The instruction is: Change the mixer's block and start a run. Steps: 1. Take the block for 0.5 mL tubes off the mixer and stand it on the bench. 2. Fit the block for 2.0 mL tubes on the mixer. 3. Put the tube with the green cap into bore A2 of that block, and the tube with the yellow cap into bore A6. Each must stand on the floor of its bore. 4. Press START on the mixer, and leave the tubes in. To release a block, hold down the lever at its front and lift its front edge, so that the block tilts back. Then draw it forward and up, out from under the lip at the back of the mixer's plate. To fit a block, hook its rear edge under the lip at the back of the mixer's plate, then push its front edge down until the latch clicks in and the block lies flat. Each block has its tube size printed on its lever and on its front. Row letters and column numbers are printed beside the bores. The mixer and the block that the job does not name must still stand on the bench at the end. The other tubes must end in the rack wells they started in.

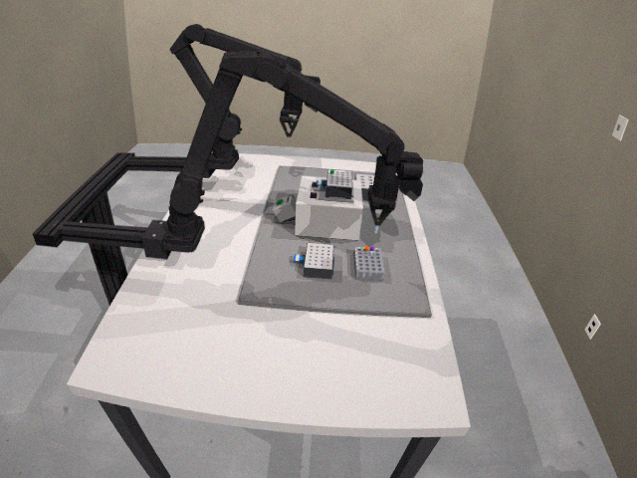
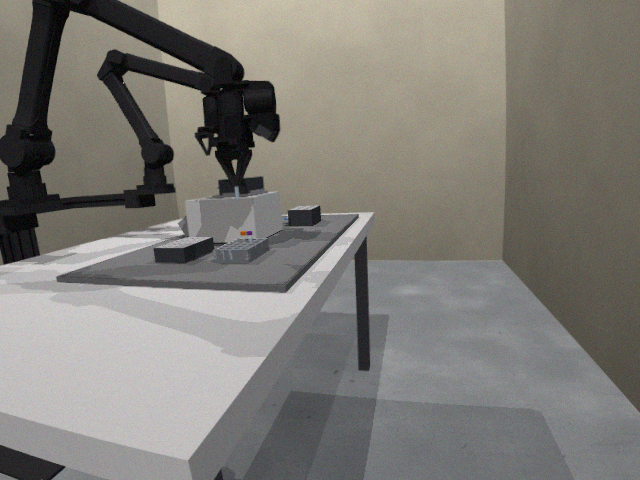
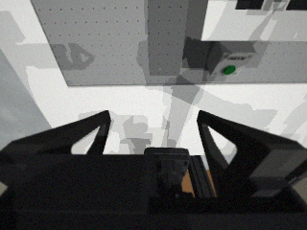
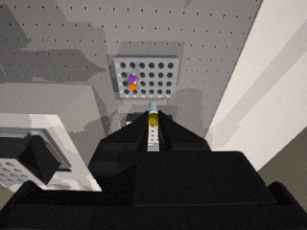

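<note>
My right gripper [image 1: 379, 221] [image 2: 237, 182] [image 4: 153, 115] is shut on the yellow-capped tube [image 2: 237, 193] [image 4: 153, 120], which hangs upright in the air between the mixer and the rack. My left gripper [image 1: 289, 132] [image 3: 153, 115] is open and empty, high on the START box side of the mixer. The mixer [image 1: 327, 221] [image 2: 224, 219] bears a block [image 1: 339, 179] [image 4: 11, 169] with a green cap [image 1: 331, 171] standing at one corner. The START box's green button [image 1: 280, 201] [image 3: 229, 70] shows beside the mixer. Block size prints are too small to read.
The rack [image 1: 368, 275] [image 2: 232, 254] [image 4: 147, 70] holds tubes with orange [image 1: 366, 248] [image 4: 132, 87] and purple [image 1: 371, 249] [image 4: 131, 79] caps. A block [image 1: 318, 271] [image 2: 170, 254] with a blue lever stands beside it. Another block [image 1: 364, 177] [image 2: 303, 215] stands beyond the mixer.
</note>
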You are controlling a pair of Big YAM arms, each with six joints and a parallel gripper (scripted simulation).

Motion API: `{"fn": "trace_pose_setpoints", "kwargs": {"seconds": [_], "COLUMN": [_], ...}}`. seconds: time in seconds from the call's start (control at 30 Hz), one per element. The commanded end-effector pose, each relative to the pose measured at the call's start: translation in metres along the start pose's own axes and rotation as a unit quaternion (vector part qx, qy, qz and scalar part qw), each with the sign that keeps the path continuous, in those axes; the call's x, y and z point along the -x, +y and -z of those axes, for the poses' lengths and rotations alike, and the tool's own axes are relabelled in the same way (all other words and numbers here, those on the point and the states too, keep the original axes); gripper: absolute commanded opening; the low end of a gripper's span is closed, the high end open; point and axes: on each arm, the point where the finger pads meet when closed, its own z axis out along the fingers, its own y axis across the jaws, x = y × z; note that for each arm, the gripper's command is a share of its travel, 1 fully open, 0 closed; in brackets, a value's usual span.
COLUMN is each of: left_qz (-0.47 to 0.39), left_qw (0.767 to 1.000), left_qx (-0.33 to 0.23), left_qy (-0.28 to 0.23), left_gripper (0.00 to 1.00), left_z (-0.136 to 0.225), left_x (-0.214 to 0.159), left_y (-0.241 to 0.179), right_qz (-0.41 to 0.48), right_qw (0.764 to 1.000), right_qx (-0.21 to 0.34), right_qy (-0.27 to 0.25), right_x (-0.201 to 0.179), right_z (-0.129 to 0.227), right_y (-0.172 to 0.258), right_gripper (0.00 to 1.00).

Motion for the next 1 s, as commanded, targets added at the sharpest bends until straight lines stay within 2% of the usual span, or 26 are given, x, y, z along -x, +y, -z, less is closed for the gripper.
{"fn": "trace_pose_setpoints", "kwargs": {"seconds": [0.0,0.2,0.37,0.53,0.57,0.73,0.97], "left_qz": [0.004,0.004,0.004,0.004,0.004,0.004,0.003], "left_qw": [0.999,0.999,0.999,0.999,0.999,1.000,1.000], "left_qx": [0.003,0.003,0.003,0.003,0.003,0.002,0.000], "left_qy": [-0.037,-0.040,-0.043,-0.042,-0.040,-0.030,-0.016], "left_gripper": [1.00,1.00,1.00,1.00,1.00,1.00,1.00], "left_z": [0.028,0.030,0.032,0.032,0.029,0.022,0.011], "left_x": [0.024,0.026,0.028,0.027,0.026,0.019,0.008], "left_y": [0.002,0.003,0.003,0.003,0.003,0.002,0.000], "right_qz": [-0.007,-0.018,-0.012,-0.013,-0.011,-0.009,-0.030], "right_qw": [1.000,0.999,0.999,1.000,1.000,1.000,0.999], "right_qx": [0.000,0.003,0.004,0.003,0.001,0.003,0.006], "right_qy": [-0.013,-0.028,-0.036,-0.024,-0.015,-0.003,-0.023], "right_x": [0.012,0.020,0.021,0.013,0.006,-0.014,-0.032], "right_z": [0.018,0.069,0.102,0.102,0.092,0.096,0.116], "right_y": [0.003,-0.009,-0.002,0.009,0.014,0.040,0.059], "right_gripper": [0.09,0.09,0.09,0.09,0.09,0.09,0.09]}}
